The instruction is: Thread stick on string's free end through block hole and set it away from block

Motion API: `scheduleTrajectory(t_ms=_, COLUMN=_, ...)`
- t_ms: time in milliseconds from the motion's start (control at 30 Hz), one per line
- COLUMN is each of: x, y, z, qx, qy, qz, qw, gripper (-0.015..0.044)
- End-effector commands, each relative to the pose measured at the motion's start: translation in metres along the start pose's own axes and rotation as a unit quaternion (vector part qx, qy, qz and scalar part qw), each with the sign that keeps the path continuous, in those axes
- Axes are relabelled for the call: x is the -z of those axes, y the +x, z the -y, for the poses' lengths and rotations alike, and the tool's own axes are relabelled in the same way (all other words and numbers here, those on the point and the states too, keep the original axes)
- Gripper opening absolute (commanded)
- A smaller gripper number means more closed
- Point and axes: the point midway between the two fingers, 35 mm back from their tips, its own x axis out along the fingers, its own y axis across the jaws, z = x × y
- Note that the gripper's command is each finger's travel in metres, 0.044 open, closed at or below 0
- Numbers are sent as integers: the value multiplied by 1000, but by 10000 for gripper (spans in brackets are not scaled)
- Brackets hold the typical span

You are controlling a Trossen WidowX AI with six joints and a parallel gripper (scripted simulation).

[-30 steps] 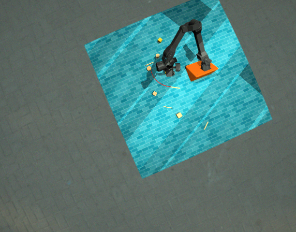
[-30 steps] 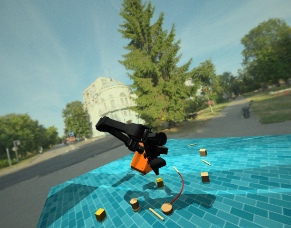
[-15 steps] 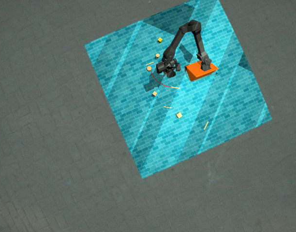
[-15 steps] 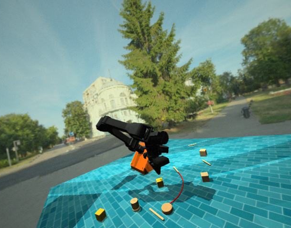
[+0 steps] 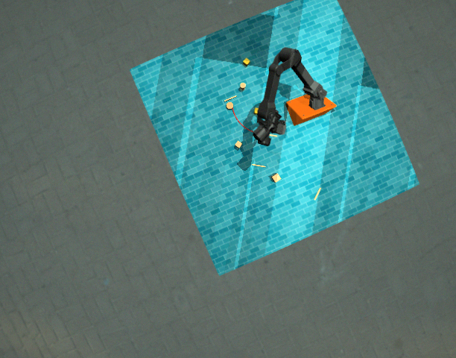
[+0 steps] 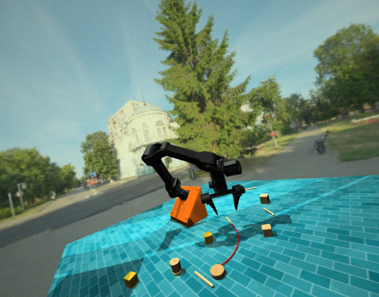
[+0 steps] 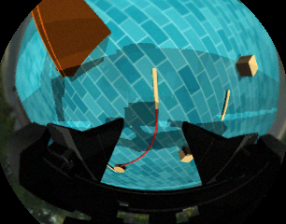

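The top view looks steeply down from well above, taking in the whole tabletop [image 5: 297,215], the surrounding ground and the arm [image 5: 271,88] [image 6: 186,153]. The exterior view stands nearer, low beyond the button [image 5: 229,105] [image 6: 217,271] [image 7: 120,168], facing the orange base [image 5: 293,115] [image 6: 191,207] [image 7: 75,35] and buildings behind, its horizon tilted. The wrist view is closest, looking down between the gripper's fingers. Top and exterior share the arm; all three share the button and base.
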Motion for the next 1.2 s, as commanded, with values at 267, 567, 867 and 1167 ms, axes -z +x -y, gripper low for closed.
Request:
scheduleTrajectory(t_ms=267, x=-10, y=1, z=9, qx=-1, qy=-67, qz=1, qw=998, gripper=387)
scheduleTrajectory(t_ms=567, x=-10, y=1, z=9, qx=-1, qy=-67, qz=1, qw=998, gripper=151)
scheduleTrajectory(t_ms=867, x=-10, y=1, z=9, qx=-1, qy=-67, qz=1, qw=998, gripper=124)
scheduleTrajectory(t_ms=1167, x=-10, y=9, z=10, qx=-1, qy=-67, qz=1, qw=998, gripper=124)
